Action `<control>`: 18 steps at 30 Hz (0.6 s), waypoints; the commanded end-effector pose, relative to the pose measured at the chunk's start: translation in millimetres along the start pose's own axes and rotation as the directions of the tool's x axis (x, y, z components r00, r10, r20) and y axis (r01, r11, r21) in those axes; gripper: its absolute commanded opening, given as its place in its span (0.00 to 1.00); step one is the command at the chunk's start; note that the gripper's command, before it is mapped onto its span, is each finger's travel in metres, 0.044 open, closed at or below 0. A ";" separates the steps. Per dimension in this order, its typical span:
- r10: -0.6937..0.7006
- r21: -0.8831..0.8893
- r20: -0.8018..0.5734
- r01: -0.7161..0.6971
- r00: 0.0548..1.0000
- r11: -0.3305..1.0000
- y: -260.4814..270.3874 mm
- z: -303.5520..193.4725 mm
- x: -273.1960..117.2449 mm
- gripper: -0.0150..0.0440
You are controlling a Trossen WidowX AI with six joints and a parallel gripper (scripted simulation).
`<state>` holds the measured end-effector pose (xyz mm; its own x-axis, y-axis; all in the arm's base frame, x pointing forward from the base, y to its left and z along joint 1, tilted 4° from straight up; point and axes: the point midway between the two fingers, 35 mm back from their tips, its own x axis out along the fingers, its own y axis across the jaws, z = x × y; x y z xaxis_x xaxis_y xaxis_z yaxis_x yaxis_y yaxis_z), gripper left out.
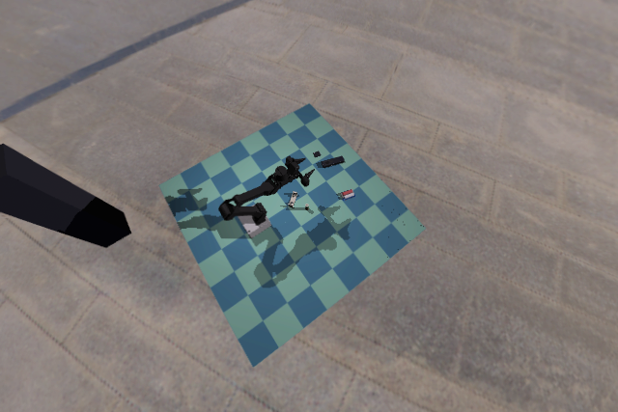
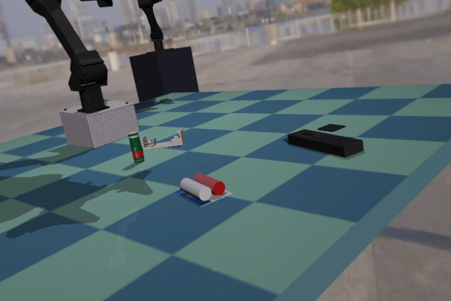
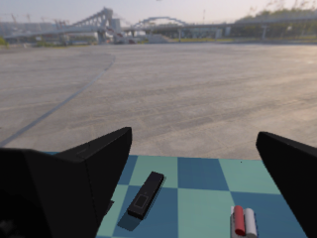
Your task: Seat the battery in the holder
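Note:
The battery (image 1: 306, 206) (image 2: 136, 147), green with a red band, stands upright on the checkered mat beside one end of the holder. The cream holder (image 1: 293, 199) (image 2: 164, 144) lies on the mat with nothing in it. Its silvery spring is at the end near the battery, and its other raised end stands farther right in the exterior view. My gripper (image 1: 308, 166) (image 3: 192, 135) is open and empty, with its fingers wide apart. It is raised well above the mat and points outward, away from the arm's base. Neither battery nor holder shows in the wrist view.
A black remote-like case (image 1: 332, 162) (image 2: 325, 142) (image 3: 147, 194) lies beyond the holder, with a small black plate (image 1: 317, 153) (image 2: 331, 127) near it. A red cylinder (image 2: 210, 183) (image 3: 239, 220) and a white cylinder (image 2: 195, 189) (image 3: 251, 222) lie side by side on a small card. A dark block (image 2: 163, 73) stands behind.

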<state>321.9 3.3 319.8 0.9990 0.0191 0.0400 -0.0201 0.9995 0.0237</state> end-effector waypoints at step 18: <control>-0.071 0.255 -0.923 0.739 0.379 0.624 -68.0 -188.7 25.4 0.25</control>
<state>365.5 -39.7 187.4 0.7454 -0.0616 -0.6638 0.3742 0.8627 0.3402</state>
